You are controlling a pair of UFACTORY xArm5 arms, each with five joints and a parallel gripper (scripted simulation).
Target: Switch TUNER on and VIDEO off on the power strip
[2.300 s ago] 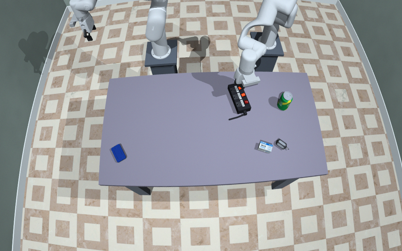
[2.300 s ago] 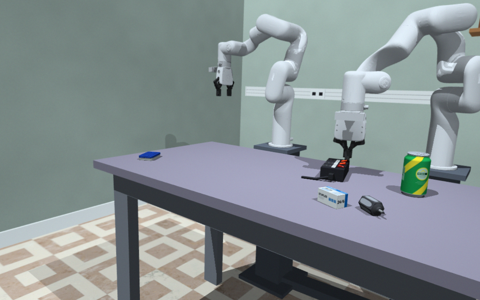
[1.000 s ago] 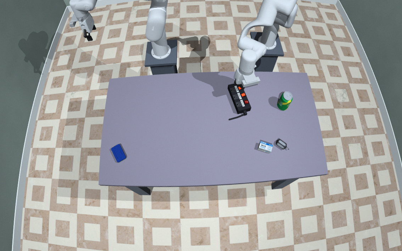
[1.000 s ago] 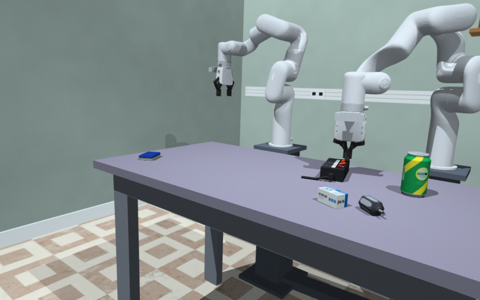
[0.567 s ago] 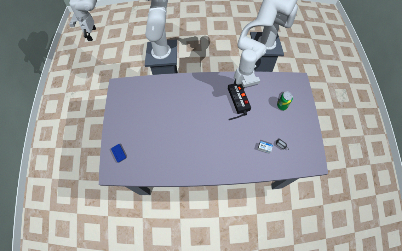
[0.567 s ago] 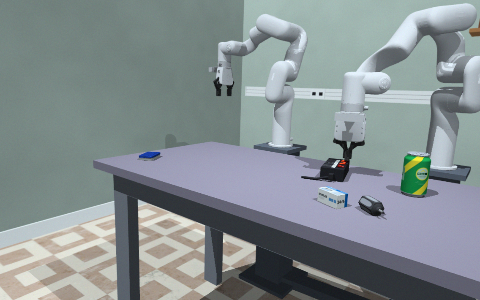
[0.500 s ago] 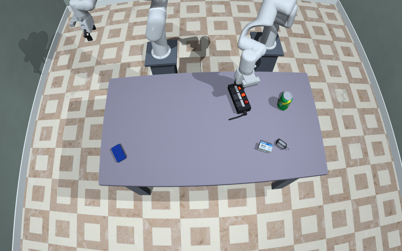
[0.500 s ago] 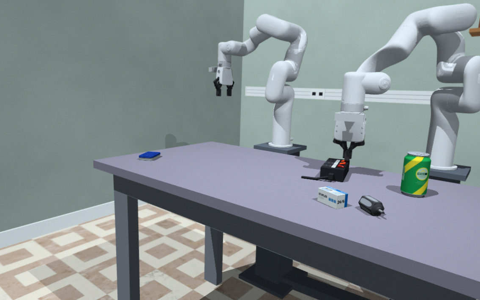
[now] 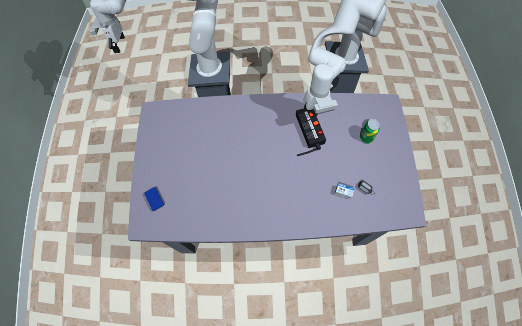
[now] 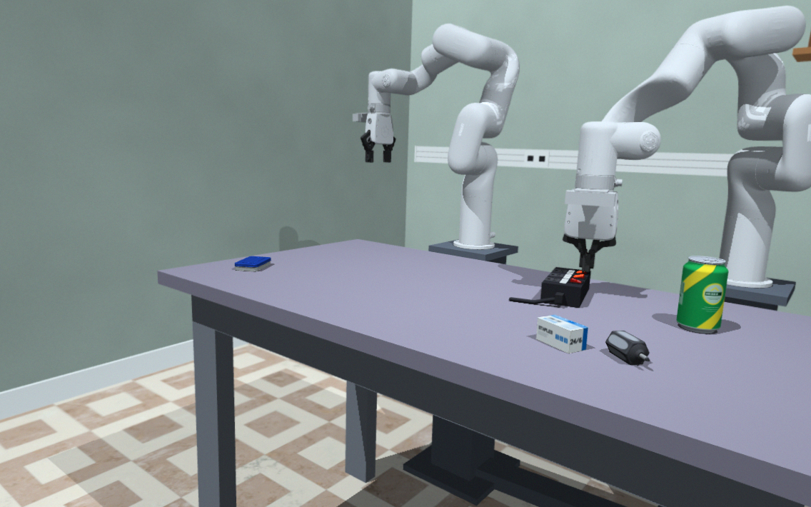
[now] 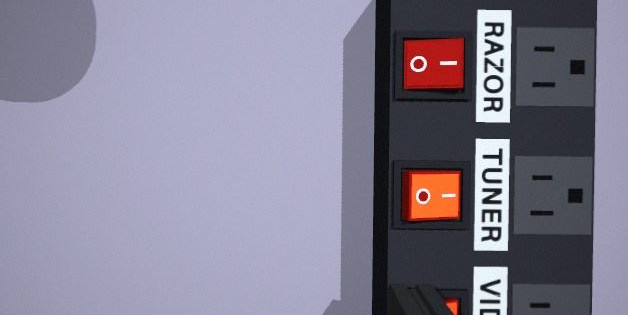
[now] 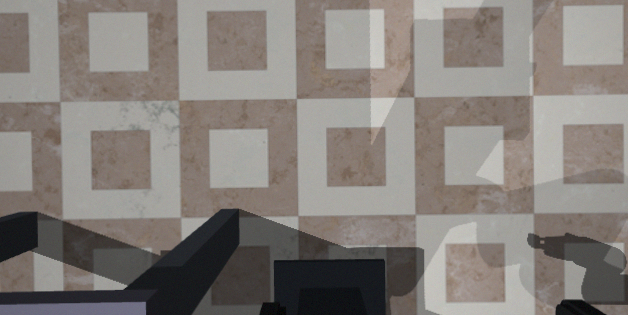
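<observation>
Power strip [image 9: 305, 124] [image 10: 565, 287] [image 11: 430, 136] in the top view: where?

Near the desk's [image 9: 214, 170] [image 10: 395, 315] [image 12: 75, 309] long edge by the arms, towards the right-hand corner of that edge. It's black, right way up, with a cable [image 9: 307, 153] [image 10: 531, 300] at the end away from that edge.

And its switches?

Two orange, one darker red, beside white labels. The left gripper [image 9: 309, 108] [image 10: 587, 268] [image 11: 422, 303] is at the orange end; the right gripper [image 9: 119, 43] [image 10: 378, 157] [image 12: 426, 309] is off the desk, beyond its left edge.

Exterior view?

The strip sits flat, its dark sockets and bright switches on top. The left jaws are together, pointing down at it; the right jaws hang apart, nothing between them.

What does the left wrist show?

The RAZOR switch [image 11: 434, 63] is plain red. The TUNER switch [image 11: 434, 195] glows orange, so it looks on. The VIDEO switch [image 11: 452, 306] is mostly behind the closed jaws; the bit showing is orange. I can't tell whether they touch it.

Right wrist?

Floor tiles, a corner of the desk, and the tips of the spread jaws at the bottom. The strip is out of sight there.
</observation>
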